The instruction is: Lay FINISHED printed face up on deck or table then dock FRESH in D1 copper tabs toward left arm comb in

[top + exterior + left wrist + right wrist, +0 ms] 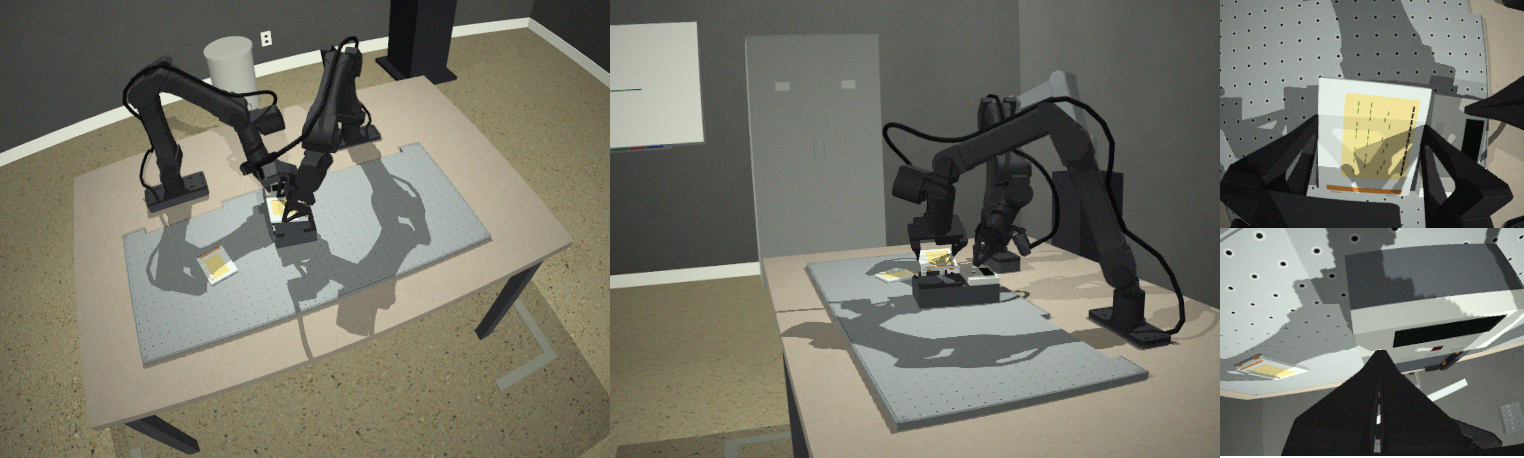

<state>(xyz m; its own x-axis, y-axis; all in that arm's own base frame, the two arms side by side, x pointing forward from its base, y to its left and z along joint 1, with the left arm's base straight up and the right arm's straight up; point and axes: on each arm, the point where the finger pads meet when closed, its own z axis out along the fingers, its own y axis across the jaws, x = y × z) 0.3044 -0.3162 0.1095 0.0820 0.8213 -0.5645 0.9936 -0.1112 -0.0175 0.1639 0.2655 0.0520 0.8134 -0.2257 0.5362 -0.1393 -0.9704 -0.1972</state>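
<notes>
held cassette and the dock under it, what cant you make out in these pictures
- Floor of the dock: covered by the held cassette in the left wrist view.
- Underside of the held cassette: turned away in the left wrist view.
- Any small lettering on the loose cassette: too small in the top view.
</notes>
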